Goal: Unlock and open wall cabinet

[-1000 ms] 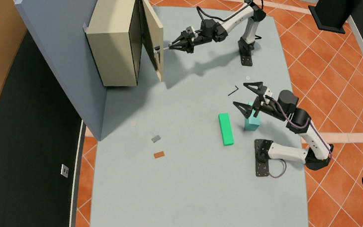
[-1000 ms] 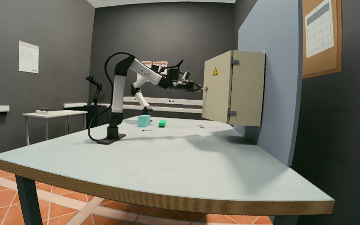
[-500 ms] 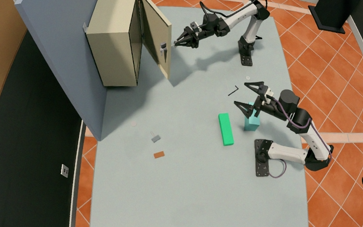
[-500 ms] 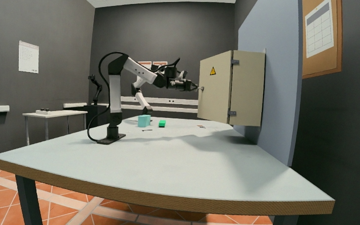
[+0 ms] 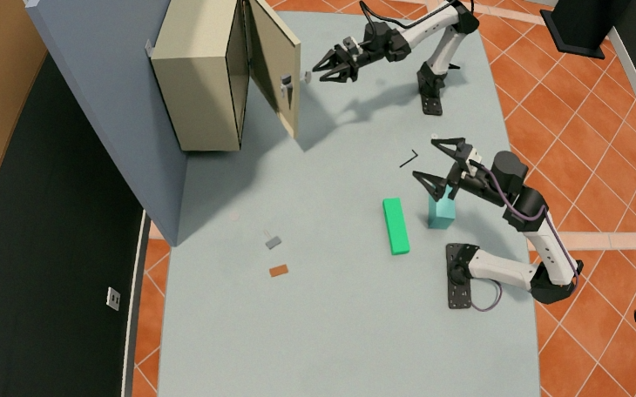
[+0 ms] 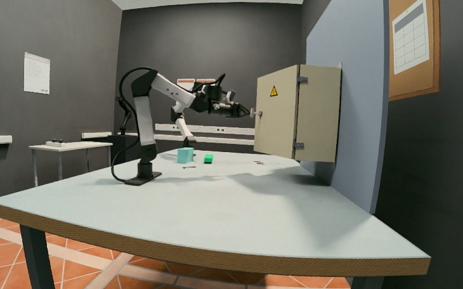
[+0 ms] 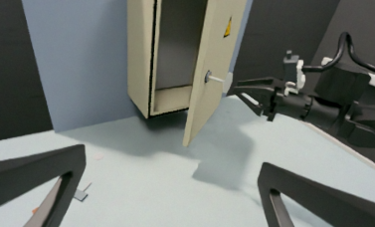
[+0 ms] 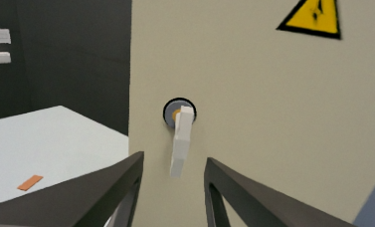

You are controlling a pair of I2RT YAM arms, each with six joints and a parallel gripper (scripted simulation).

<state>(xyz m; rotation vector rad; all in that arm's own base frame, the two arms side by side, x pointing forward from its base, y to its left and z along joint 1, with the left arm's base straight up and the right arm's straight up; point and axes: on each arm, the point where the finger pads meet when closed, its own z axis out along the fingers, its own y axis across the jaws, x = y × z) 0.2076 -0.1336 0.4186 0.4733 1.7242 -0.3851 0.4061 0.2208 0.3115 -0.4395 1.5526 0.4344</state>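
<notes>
So the cabinet (image 5: 192, 98) (image 6: 318, 115) (image 7: 140, 60) door (image 5: 274, 63) (image 6: 276, 125) (image 7: 205, 110) (image 8: 284, 124) was swung partway out, looking short of a right angle to me. The key (image 5: 307, 76) (image 6: 252, 113) (image 7: 228, 83) (image 8: 181, 141) was sitting in the lock, sticking out from the door's face.

The right gripper (image 5: 316, 73) (image 6: 249, 113) (image 7: 236, 87) (image 8: 174, 163) was reaching across from its base, forearm sloping down to a roughly level wrist, tips just off the key. Its fingers were partly spread and pinching nothing. The left gripper (image 5: 423, 157) (image 7: 175, 163) was well apart from the door, spread wide with nothing in it, pointing toward the cabinet side.

Stuff on the table (image 5: 310, 320) (image 6: 190, 215) (image 7: 150, 174) (image 8: 61, 149): a teal block (image 5: 441, 214) (image 6: 184, 155) partly under the left gripper in the top view, a green block (image 5: 395, 226) (image 6: 208, 158) next to it, a bent black tool (image 5: 409, 161) (image 6: 189, 166), a small grey piece (image 5: 273, 242) (image 7: 81, 195), and an orange tile (image 5: 278, 270) (image 8: 31, 182). None of it stood in the door's way.

Left wrist cam was the one that looked into the cabinet's grey interior. Exterior showed both hinges (image 6: 302, 79) (image 6: 299, 145), and right wrist gave the closeup of the lock's round face (image 8: 171, 107) behind the key.
</notes>
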